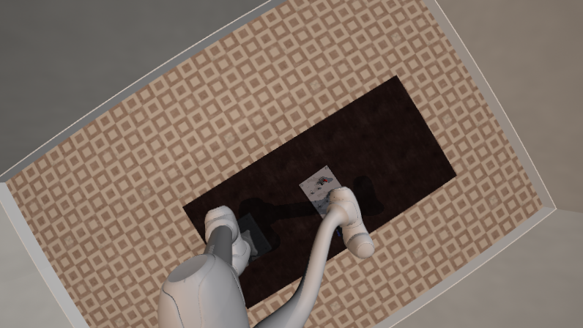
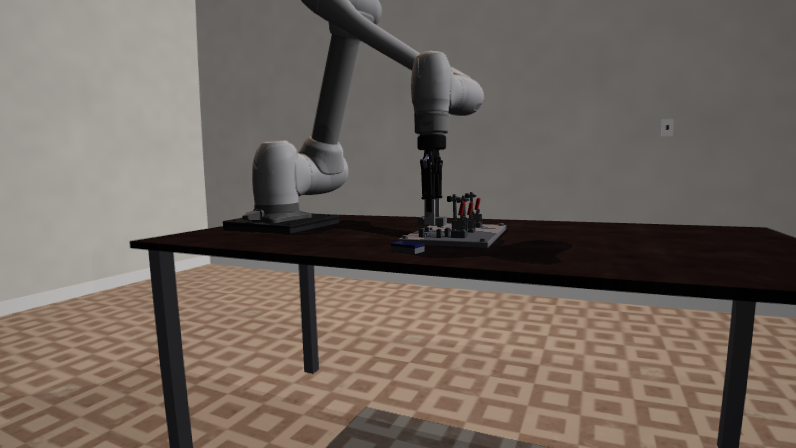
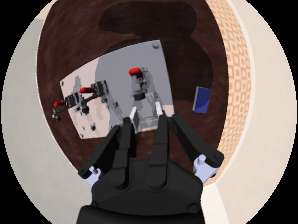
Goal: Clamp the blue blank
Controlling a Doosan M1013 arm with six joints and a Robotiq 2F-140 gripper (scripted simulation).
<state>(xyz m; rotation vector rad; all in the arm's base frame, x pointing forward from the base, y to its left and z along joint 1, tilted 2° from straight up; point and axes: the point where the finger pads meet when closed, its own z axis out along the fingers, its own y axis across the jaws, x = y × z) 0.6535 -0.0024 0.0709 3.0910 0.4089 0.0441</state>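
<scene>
Gripper (image 2: 432, 217) (image 3: 147, 109) narrowed onto the grey part (image 2: 440, 221) (image 3: 146, 121), over one end of the fixture plate (image 1: 308, 188) (image 2: 473, 242) (image 3: 117, 62). Blue blank (image 1: 338, 233) (image 2: 407, 246) (image 3: 202, 100) outside the plate, near its edge, flat on the dark surface (image 1: 387, 134) (image 2: 612, 250) (image 3: 60, 50). Gripper hidden from top.

blue-topped blank (image 3: 202, 100) lies beside the plate (image 3: 117, 60); fingers straddle a grey part (image 3: 146, 123).
</scene>
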